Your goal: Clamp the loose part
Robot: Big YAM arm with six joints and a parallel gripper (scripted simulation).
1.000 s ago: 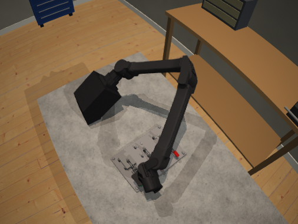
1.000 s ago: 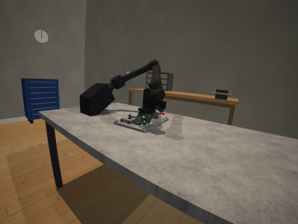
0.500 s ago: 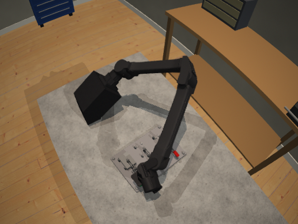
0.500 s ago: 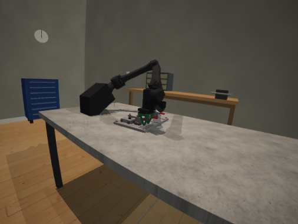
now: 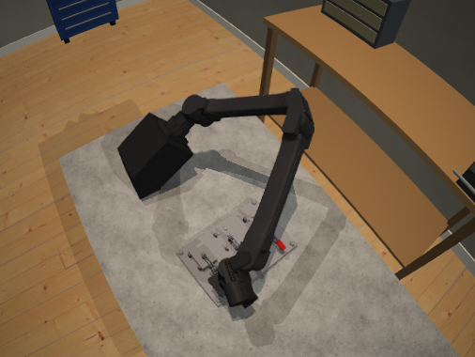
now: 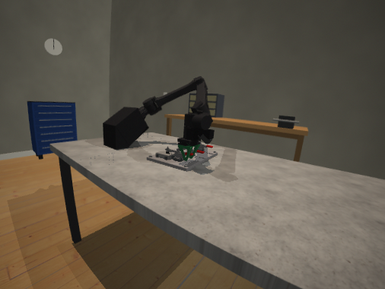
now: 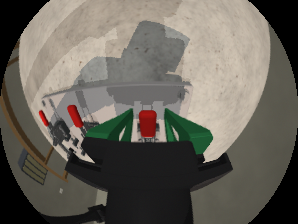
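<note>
Straddling 1 red handle (image 7: 148, 124), jaws (image 6: 188, 157) were part-spread, pads apart. 2 more red handles (image 7: 75, 116) stood to 1 side.

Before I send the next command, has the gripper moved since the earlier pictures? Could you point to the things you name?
No, no shift that I can see: in the exterior view the gripper (image 6: 187, 157) (image 7: 148, 112) stays over the same near corner of the fixture plate (image 6: 154, 160) (image 7: 184, 102).
</note>
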